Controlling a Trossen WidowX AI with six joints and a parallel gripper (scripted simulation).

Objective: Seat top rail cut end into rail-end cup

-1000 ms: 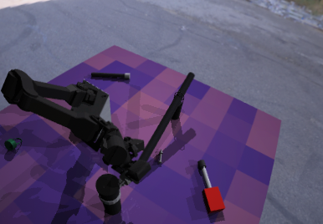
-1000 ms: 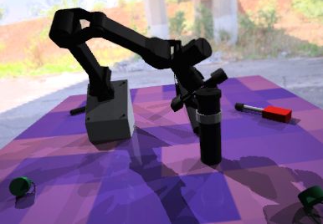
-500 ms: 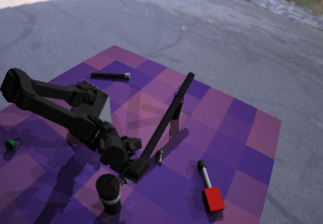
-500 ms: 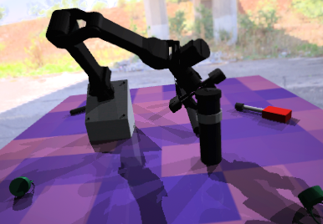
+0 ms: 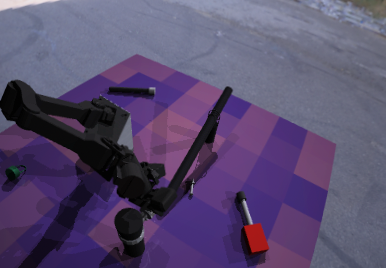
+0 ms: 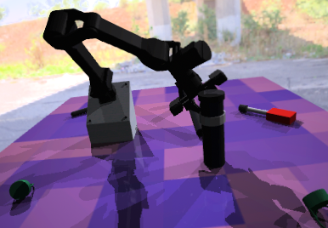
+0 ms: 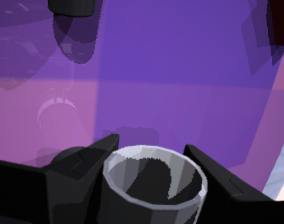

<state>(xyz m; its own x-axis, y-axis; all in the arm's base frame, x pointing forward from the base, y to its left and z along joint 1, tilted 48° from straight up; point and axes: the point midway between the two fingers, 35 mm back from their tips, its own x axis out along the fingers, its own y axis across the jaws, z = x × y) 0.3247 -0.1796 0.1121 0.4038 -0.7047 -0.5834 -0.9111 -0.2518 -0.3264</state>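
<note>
My gripper (image 5: pixel 148 213) (image 7: pixel 151 146) is shut on the pale, hollow rail-end cup (image 7: pixel 199 196), whose open mouth shows between the fingers. The big dark post (image 5: pixel 134 247) (image 6: pixel 213 145) stands upright beside it. The silver brace band (image 5: pixel 131 237) (image 6: pixel 212 118) sits around the post, below its cap (image 5: pixel 129 219) (image 6: pixel 212 94). The black top rail (image 5: pixel 190 155) slants through the loop cap (image 5: pixel 214 115) on the small post (image 5: pixel 211 135). Its near end is hidden by the gripper in the top view. A dark round end (image 7: pixel 73 7) in the wrist view may be the rail's.
A red-headed mallet (image 5: pixel 256 238) (image 6: pixel 280 116) lies right of the post. A small pale pin (image 5: pixel 191 188) is near the rail's shadow. A dark tube (image 5: pixel 131 91) lies at the back. Green caps (image 5: pixel 13 172) (image 6: pixel 20 190) (image 6: pixel 315 198) lie off to the sides.
</note>
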